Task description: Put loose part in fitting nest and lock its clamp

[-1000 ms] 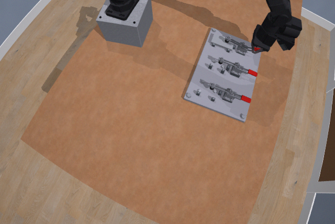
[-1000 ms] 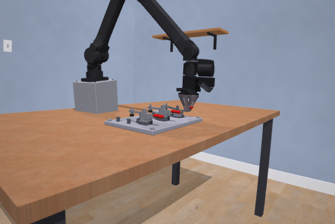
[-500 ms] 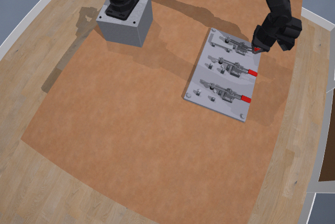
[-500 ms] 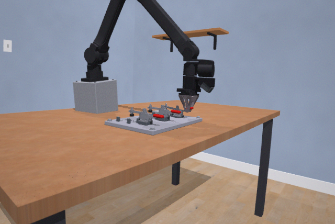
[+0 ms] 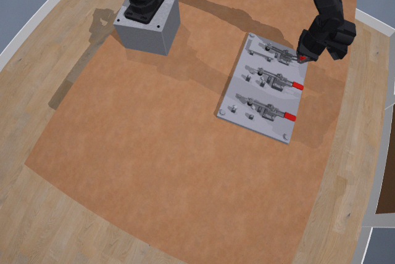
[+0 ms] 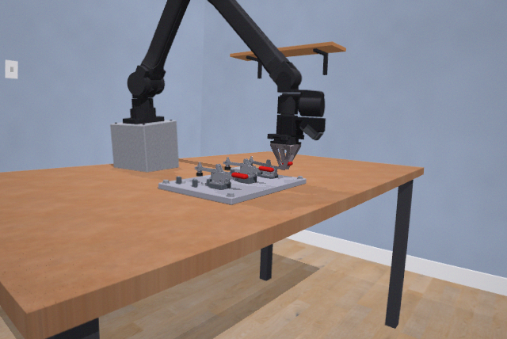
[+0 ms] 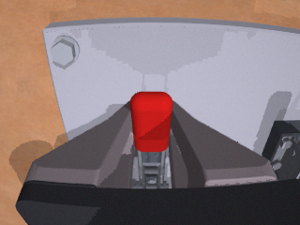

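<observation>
A grey fixture plate (image 5: 271,130) (image 6: 245,196) (image 7: 187,56) carries three toggle clamps with red handles. My gripper (image 5: 301,59) (image 6: 285,162) (image 7: 151,111) is shut on the red handle (image 5: 303,58) (image 6: 290,162) (image 7: 150,112) of the far clamp, low over the plate's far right edge. A flat grey part (image 5: 255,45) lies in the far nest, and the far clamp's bar lies across it. The middle handle (image 5: 297,86) (image 6: 266,168) and the near handle (image 5: 289,116) (image 6: 239,175) lie flat; their nests show bare pads.
The arm's grey pedestal (image 5: 149,31) (image 6: 142,145) stands at the back left of the table. The table's right edge (image 6: 360,188) is close behind the fixture. A hex bolt (image 7: 64,52) marks the plate's corner in the wrist view.
</observation>
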Controlling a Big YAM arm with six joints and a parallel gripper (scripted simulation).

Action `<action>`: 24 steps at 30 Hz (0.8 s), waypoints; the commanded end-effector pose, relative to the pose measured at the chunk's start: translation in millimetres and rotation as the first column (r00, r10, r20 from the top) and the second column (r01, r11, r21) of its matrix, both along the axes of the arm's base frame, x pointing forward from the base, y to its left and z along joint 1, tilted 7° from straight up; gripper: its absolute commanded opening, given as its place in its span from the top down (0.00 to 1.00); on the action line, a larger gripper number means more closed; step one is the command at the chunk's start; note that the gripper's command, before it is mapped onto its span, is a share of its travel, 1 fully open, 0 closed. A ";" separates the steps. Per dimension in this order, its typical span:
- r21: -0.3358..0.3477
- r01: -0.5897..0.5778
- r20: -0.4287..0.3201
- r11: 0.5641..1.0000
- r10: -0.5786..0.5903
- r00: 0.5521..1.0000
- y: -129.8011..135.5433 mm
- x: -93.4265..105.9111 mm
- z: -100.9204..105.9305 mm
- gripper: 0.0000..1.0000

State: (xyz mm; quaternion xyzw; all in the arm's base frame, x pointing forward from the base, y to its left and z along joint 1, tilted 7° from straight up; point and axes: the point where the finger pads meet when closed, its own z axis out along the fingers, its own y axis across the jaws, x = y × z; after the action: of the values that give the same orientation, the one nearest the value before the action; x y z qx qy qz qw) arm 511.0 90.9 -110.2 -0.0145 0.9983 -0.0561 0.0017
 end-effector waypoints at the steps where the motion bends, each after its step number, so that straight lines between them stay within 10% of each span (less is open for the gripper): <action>1: 0.004 0.003 0.053 1.000 -0.004 0.999 -5.0 30.7 -8.7 1.00; 24: 0.004 0.003 0.053 1.000 -0.004 0.999 -5.7 33.6 -15.0 1.00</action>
State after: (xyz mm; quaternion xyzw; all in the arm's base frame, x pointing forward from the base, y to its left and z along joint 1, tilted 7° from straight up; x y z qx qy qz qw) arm 513.8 90.5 -114.6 -0.0143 0.9983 -0.0560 0.0028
